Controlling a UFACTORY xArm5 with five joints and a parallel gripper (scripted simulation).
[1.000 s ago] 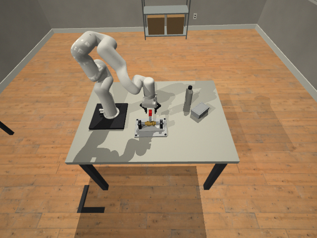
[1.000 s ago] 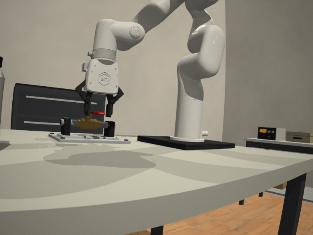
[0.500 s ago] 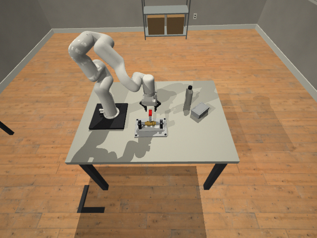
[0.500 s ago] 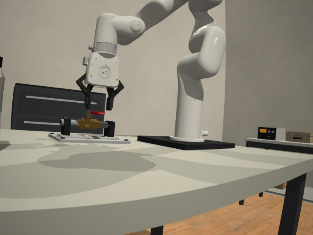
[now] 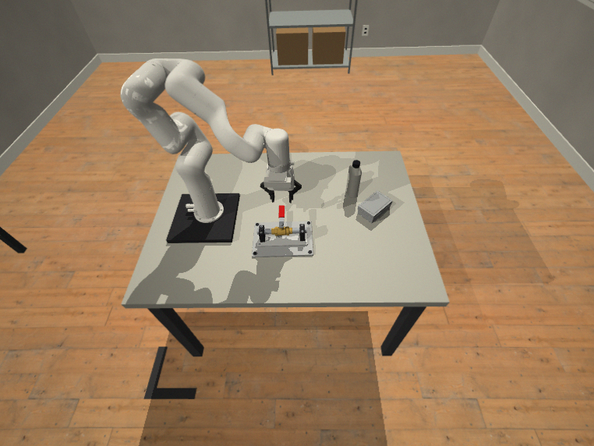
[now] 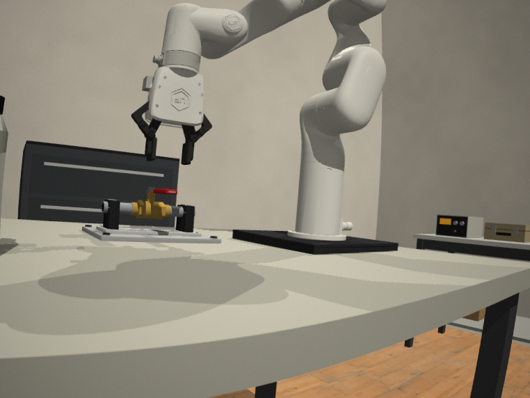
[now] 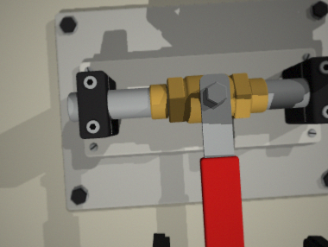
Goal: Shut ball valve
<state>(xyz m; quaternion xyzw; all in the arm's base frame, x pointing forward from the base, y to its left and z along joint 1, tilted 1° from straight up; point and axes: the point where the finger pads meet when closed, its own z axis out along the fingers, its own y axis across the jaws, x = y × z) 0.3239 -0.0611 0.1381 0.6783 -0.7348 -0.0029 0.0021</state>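
- Room: wood-plank floor, grey walls; a grey table point(image 5: 335, 283) on black legs holds the whole setup.
- Nearest the table's front edge: ball valve point(image 5: 281, 231) — brass body on a grey pipe, clamped by two black blocks to a light-grey mounting plate point(image 5: 283, 251), roughly mid-table.
- Handle point(image 7: 219, 199): grey metal strap bolted over the brass body, red grip at the outer end. It lies square across the pipe, pointing toward the gripper side.
- Gripper point(image 6: 168, 153) hangs above the handle, well clear of it, fingers spread, nothing between them.
- Arm's black base plate point(image 5: 178, 235) sits beside the valve plate.
- Further back on the table: a grey bottle point(image 5: 353, 182) with black cap, upright, near a small grey box point(image 5: 374, 207).
- Far wall: shelf unit point(image 5: 310, 18) with two brown boxes.
- Wrist view alone shows the hex bolt and plate screws; exterior view alone shows the vertical gap and a dark drawer cabinet point(image 6: 98, 184) behind.
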